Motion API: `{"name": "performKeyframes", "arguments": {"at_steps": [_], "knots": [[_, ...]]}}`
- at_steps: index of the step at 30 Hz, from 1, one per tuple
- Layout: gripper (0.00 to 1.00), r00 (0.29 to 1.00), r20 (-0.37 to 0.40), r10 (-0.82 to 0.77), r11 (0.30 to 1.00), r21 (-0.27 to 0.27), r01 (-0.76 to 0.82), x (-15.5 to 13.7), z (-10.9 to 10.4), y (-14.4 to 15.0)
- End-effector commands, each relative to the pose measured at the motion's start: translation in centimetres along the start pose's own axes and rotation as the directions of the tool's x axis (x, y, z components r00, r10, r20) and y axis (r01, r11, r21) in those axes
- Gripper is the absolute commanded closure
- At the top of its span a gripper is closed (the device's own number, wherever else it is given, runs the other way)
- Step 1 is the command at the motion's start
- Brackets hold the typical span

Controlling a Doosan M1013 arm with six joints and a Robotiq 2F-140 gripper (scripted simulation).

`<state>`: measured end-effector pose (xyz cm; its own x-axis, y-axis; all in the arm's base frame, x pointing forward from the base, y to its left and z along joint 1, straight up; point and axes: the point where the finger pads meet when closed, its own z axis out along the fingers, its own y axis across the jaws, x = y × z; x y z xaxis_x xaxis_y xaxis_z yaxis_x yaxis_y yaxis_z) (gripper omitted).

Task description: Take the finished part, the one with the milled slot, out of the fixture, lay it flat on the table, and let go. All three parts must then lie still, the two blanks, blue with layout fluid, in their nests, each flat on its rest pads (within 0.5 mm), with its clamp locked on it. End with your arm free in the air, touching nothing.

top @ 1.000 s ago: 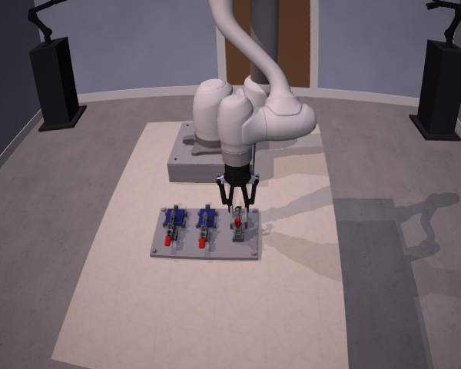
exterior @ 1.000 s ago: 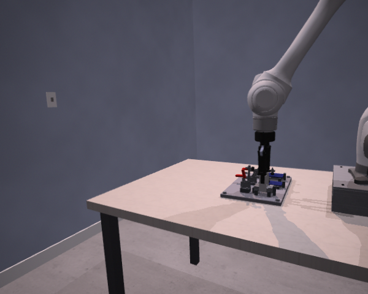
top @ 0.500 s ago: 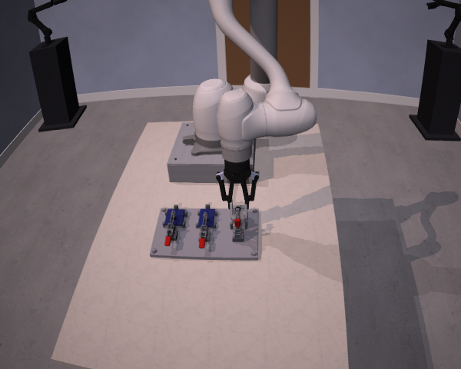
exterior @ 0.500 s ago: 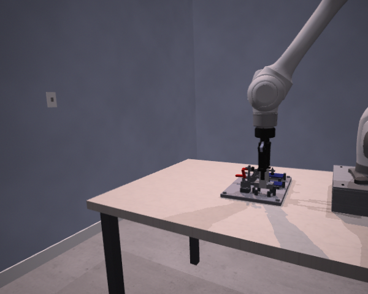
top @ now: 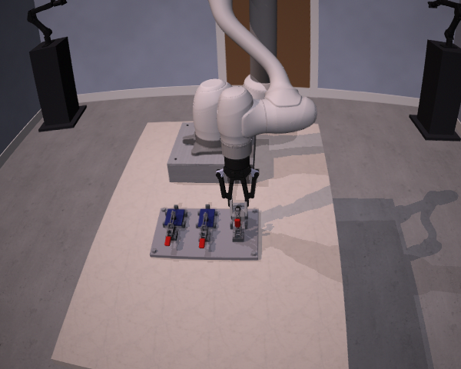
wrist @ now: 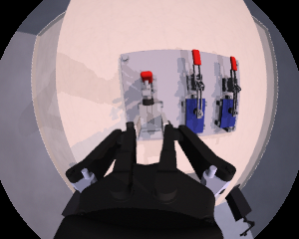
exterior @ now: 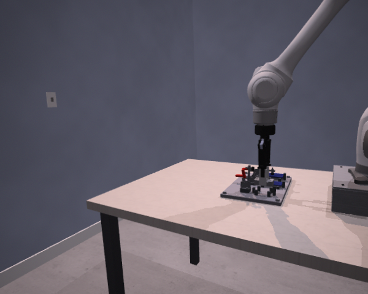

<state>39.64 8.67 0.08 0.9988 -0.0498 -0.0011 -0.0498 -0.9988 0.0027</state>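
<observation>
Gripper [wrist: 148, 134] clamped on grey slotted part [wrist: 149, 119] in its nest. Lift straight up, clear of the blue blanks [top: 174, 217]; lay flat on desk [top: 207, 310].

The arm [top: 262, 107] is off-white, with smooth rounded joint housings and a slim tapering link. A ribbed pale collar meets a black wrist. The gripper [top: 237, 204] is black, its linkage fingers joined by silver pivot pins.

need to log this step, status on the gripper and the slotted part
Gripper shut on finished part, part at its nest on fixture plate. Its clamp handle up, right beside the grip. Both blue blanks in their nests, clamps down.
</observation>
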Motion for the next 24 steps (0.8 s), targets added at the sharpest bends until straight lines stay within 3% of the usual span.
{"name": "performKeyframes", "arguments": {"at_steps": [1,24], "knots": [[1.0,1.0,0.0,0.0,1.0,0.0,0.0,0.0,-0.1,0.0],[1.0,1.0,0.0,0.0,1.0,0.0,0.0,-0.3,-1.2,0.0]]}}
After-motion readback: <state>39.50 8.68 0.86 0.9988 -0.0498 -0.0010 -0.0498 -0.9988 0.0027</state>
